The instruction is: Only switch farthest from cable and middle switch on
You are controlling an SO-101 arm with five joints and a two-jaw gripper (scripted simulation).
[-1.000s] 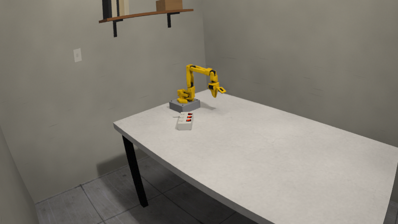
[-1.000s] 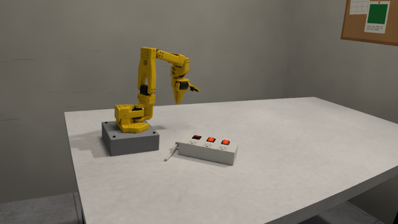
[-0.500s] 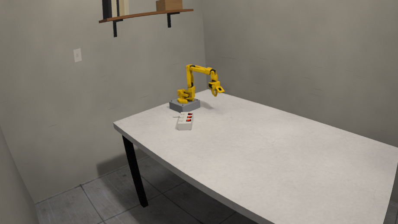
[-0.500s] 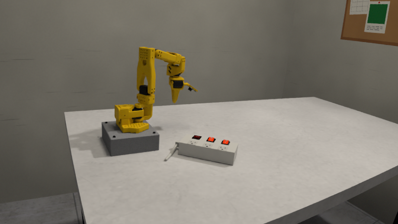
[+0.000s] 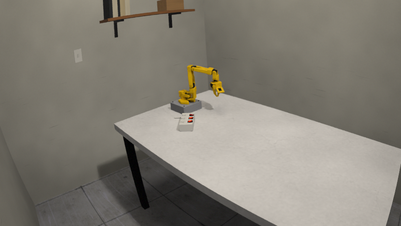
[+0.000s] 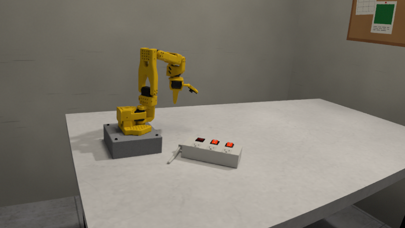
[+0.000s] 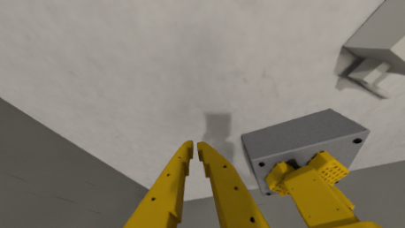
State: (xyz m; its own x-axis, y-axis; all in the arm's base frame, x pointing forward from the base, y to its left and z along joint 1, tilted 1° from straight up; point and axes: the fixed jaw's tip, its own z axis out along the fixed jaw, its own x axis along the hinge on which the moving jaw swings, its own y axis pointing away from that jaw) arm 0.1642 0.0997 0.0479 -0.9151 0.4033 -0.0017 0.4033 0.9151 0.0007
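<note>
While its sockets and rockers face up, the white power strip (image 6: 211,152) lies flat on the white table (image 6: 283,158), just beside the grey base block (image 6: 133,145) that carries the yellow SO-101 arm (image 6: 148,76). In the exterior view the strip sits at about four o'clock from the block, its short cable stub (image 6: 173,155) pointing back toward the block. Three rocker switches run along its top: the one nearest the cable (image 6: 199,139) looks dark, while the middle switch (image 6: 214,141) and the switch farthest from the cable (image 6: 229,144) glow bright red.

The arm rises from the block, folds at the elbow and hangs its gripper (image 6: 175,100) in the air above the table, well apart from the strip, at roughly eleven o'clock from it in the exterior view. The jaws are clenched together with nothing between them; the wrist view shows the two yellow fingers nearly meeting at their tips over bare tabletop.

From the wrist camera, the block appears at three o'clock and one end of the strip at two o'clock. A wooden wall shelf (image 5: 145,14) hangs behind the table, and a corkboard (image 6: 377,22) is mounted on the side wall.
</note>
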